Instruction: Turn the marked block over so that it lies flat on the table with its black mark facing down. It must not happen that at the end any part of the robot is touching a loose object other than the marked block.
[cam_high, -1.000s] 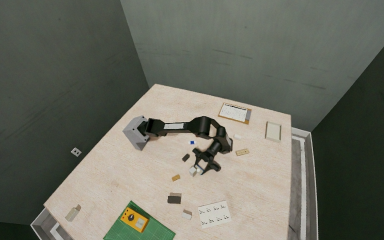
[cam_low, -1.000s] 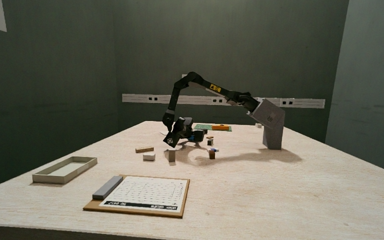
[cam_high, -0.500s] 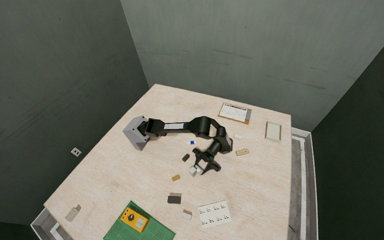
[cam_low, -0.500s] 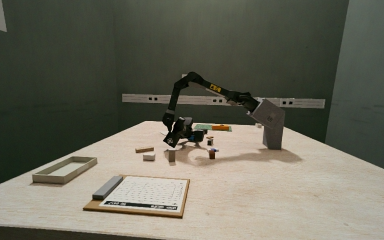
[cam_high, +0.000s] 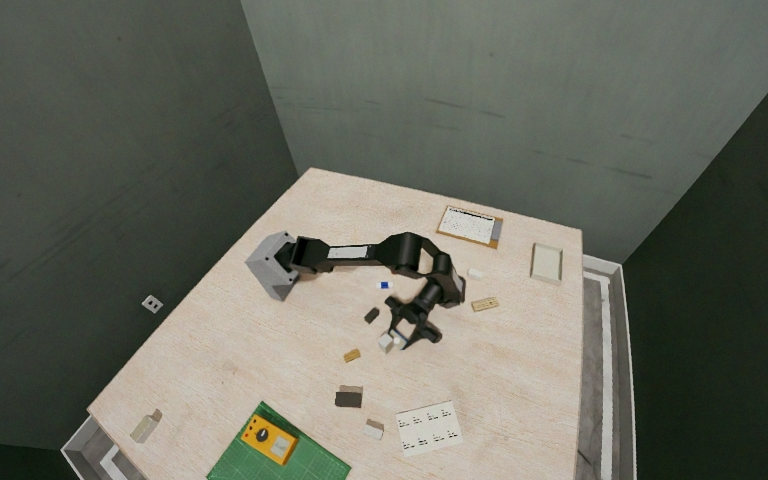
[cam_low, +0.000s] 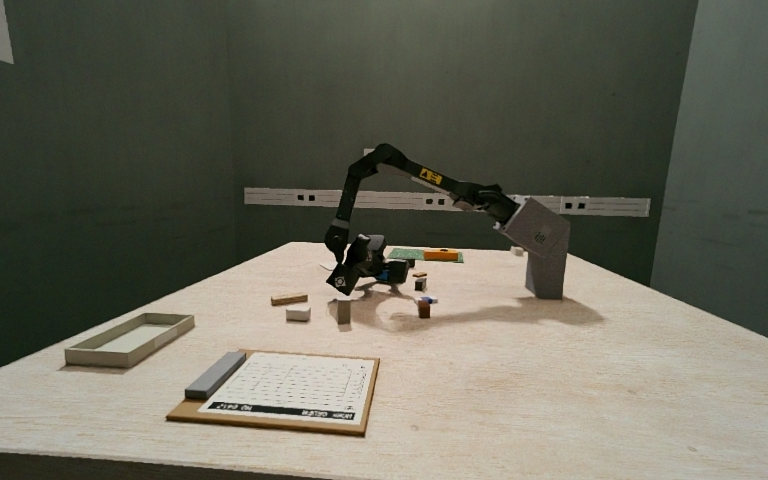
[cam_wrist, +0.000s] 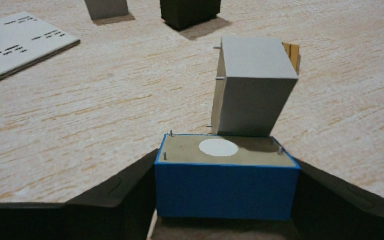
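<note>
Table (cam_low: 566, 396): pale wood, scattered with small blocks, a tray (cam_low: 129, 338), a clipboard (cam_low: 283, 390), a green mat (cam_high: 317, 461) with an orange meter (cam_high: 269, 438). These sit toward the edges, so the middle is working room.

Arm (cam_low: 396, 164): reaches from its grey base (cam_low: 543, 249) out over the centre, wrist bent down and low, presumably to keep the held piece close to the surface for setting down.

Gripper (cam_wrist: 223, 200): jaws closed on the blue block (cam_wrist: 223, 190), one black finger pressing each side. Holding by the sides leaves the top and bottom faces free to turn.

Blue block: held just above the table. Its tan upper face carries a white disc (cam_wrist: 218, 147); no black mark shows from the wrist view, so the mark may already be underneath — cannot tell.

Grey block (cam_wrist: 254, 87): stands upright just beyond the blue one, close enough to be a likely obstacle when lowering. A tan piece (cam_wrist: 293, 54) peeks out behind it.
</note>
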